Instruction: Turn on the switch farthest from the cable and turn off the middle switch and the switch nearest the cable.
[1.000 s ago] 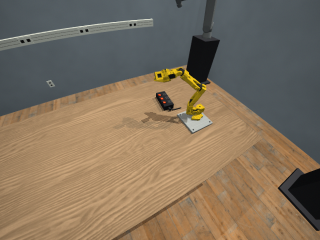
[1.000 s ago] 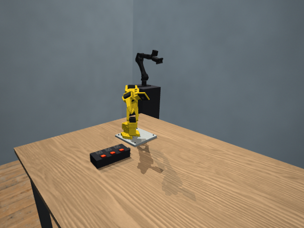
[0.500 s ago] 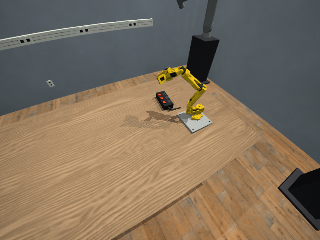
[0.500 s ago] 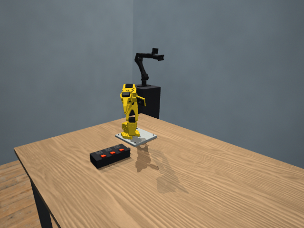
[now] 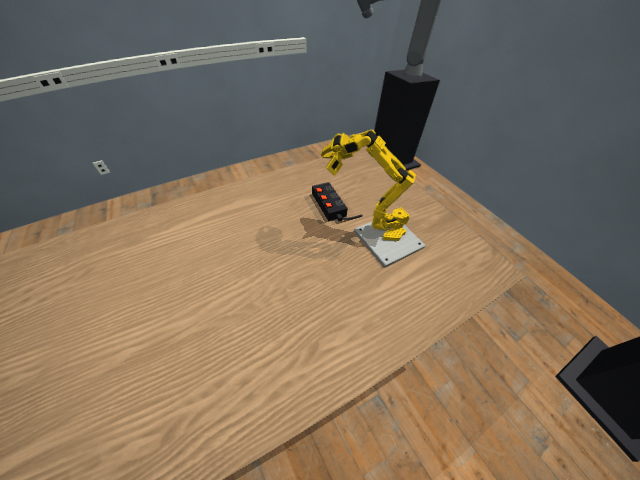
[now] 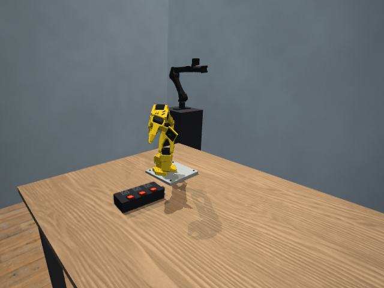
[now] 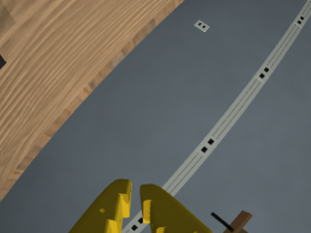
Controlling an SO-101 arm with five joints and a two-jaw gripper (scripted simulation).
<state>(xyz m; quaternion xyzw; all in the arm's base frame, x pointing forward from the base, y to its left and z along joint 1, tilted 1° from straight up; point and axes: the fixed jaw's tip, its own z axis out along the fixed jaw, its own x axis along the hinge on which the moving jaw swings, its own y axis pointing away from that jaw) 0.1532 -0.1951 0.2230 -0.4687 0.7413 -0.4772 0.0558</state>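
The black power strip (image 5: pixel 329 200) lies flat on the wooden table with its three red-orange switches facing up, also in the exterior view (image 6: pixel 138 196). Its short cable (image 5: pixel 351 217) leaves the end nearest my base. The switch farthest from the cable (image 5: pixel 318 189) (image 6: pixel 130 197), the middle one (image 6: pixel 141 192) and the nearest one (image 6: pixel 152 188) all look alike, bright red. My yellow gripper (image 5: pixel 328 153) (image 6: pixel 150 141) hangs high above the far end of the strip, pointing down, shut and empty. The wrist view shows the closed jaws against the floor and wall; the strip is out of it.
My arm stands on a grey base plate (image 5: pixel 390 242) right of the strip. A black pedestal with a dark camera arm (image 5: pixel 405 116) stands behind the table's far edge. A black box (image 5: pixel 604 387) sits on the floor at the right.
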